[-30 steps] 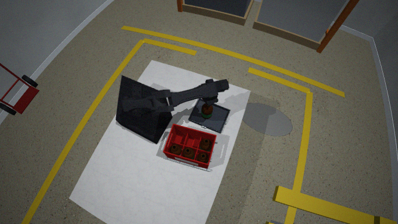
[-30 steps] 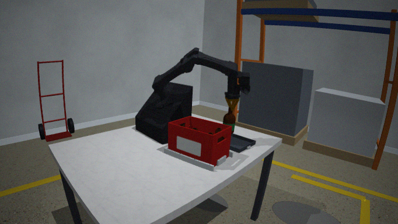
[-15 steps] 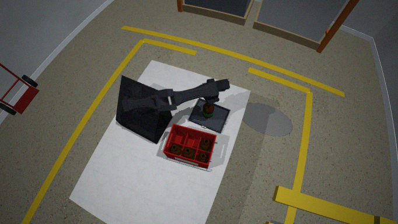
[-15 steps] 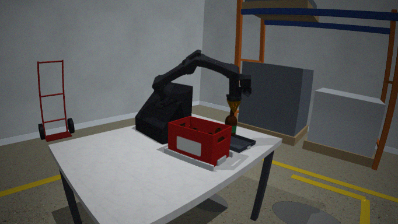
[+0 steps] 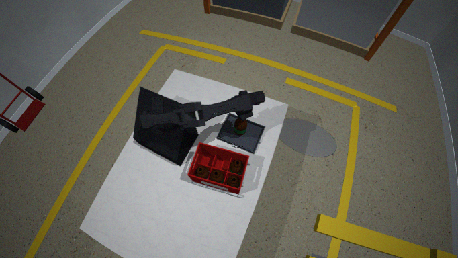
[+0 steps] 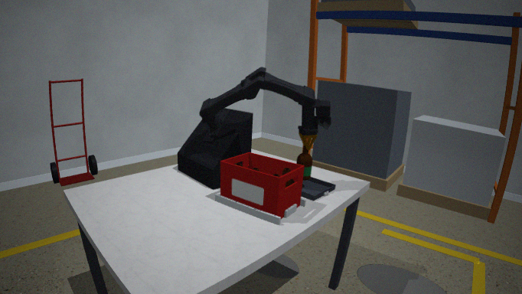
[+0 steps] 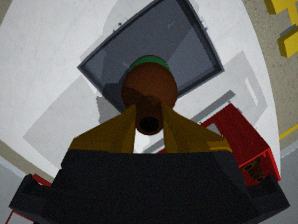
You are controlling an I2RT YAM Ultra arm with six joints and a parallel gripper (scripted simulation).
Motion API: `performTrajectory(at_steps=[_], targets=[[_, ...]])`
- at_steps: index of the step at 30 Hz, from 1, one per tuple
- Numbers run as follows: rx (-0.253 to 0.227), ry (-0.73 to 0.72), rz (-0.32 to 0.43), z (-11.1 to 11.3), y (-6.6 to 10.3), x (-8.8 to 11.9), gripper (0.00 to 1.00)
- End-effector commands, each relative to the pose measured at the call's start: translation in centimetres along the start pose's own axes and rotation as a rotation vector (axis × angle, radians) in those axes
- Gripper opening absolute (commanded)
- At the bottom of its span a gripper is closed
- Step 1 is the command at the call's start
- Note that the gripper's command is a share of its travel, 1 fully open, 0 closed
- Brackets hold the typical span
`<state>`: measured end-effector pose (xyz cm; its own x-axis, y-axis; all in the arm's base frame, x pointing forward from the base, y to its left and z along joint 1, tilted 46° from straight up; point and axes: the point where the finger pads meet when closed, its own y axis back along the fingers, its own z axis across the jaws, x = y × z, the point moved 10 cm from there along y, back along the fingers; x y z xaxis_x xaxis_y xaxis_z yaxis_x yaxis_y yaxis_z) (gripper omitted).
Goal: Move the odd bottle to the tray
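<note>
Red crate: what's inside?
Four brown bottles stand in the red crate; two compartments show no bottle. Lower bodies and compartment floors under the bottles are hidden.

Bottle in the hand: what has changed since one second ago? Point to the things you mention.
The brown bottle [image 5: 240,125] [image 6: 305,158] [image 7: 149,87] and hand [image 5: 241,118] [image 6: 308,148] [image 7: 149,110] moved down and slightly right in the exterior view. Nothing was newly grasped or released. The crate [image 5: 235,191] [image 6: 272,199] [image 7: 240,125] and tray [image 5: 250,136] [image 6: 319,187] [image 7: 190,55] look unmoved.
</note>
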<state>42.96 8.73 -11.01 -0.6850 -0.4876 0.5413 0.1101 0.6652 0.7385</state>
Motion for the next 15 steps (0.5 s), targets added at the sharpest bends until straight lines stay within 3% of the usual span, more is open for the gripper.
performTrajectory(at_steps=[1,7,8,12,15], targets=[[0.025,-0.021,-0.064,-0.4,1.7,-1.1,0.0],[0.024,-0.017,-0.059,-0.1,1.3,-1.3,0.0],[0.03,-0.031,-0.076,-0.8,2.2,-1.2,0.0],[0.022,-0.012,-0.052,0.2,0.7,-1.5,0.0],[0.025,-0.02,-0.062,-0.2,1.3,-1.4,0.0]])
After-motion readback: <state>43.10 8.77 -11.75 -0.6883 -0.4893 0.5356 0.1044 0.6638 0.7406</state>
